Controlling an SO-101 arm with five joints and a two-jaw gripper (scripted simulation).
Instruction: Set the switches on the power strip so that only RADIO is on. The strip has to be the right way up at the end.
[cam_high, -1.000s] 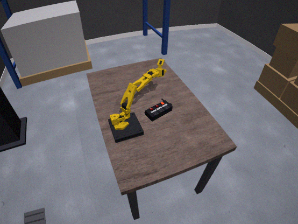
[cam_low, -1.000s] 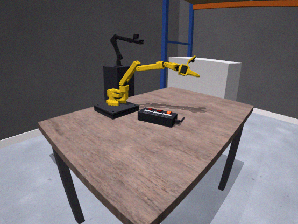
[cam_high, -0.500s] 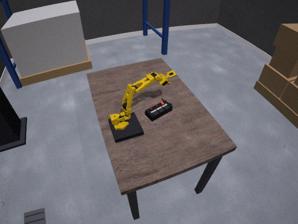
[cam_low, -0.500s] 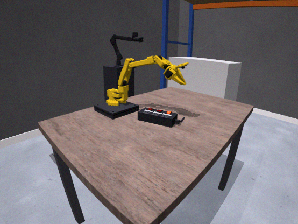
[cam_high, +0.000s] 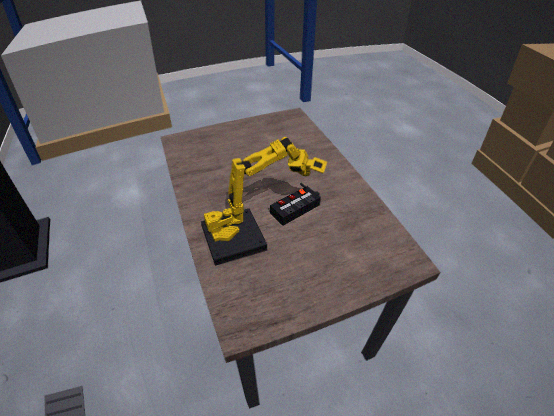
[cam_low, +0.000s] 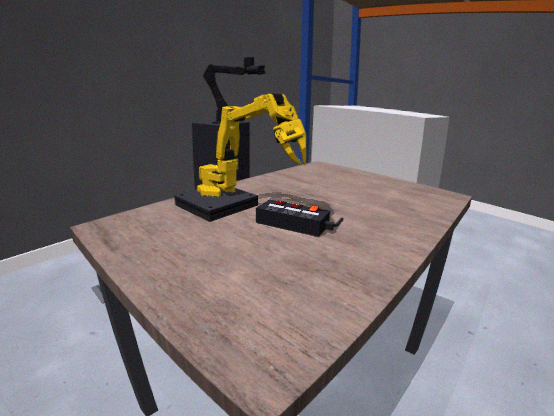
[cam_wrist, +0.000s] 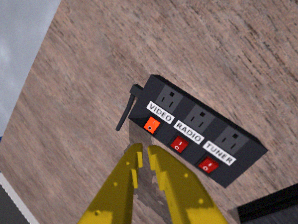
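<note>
Power strip (cam_high: 295, 205): lies right way up on the tabletop (cam_high: 320, 260), sockets and switches facing up, just beside the arm's base plate (cam_high: 257, 245) at about its 3 o'clock in the top view.
Switches: in the wrist view, VIDEO (cam_wrist: 151, 125) shows a brighter orange, likely on; RADIO (cam_wrist: 179, 145) and TUNER (cam_wrist: 208, 165) show a darker red, likely off.
Progress: as I judge it, nothing is set yet; VIDEO needs switching off and RADIO on, TUNER can stay.
Cord stub (cam_wrist: 127, 106): sticks out of the VIDEO end of the strip.
Pincer (cam_wrist: 144, 159): closed tight on nothing, tips together like a single poking point, raised above the tabletop near the VIDEO end and not touching the strip.
Arm (cam_high: 255, 162): bent over, pincer pointing down toward the strip.
Edges: strip sits well in from every tabletop edge, so a push should not send it off.
Open room: bare wood on all sides of the strip except toward the base plate; no obstacle between pincer and switches.
</note>
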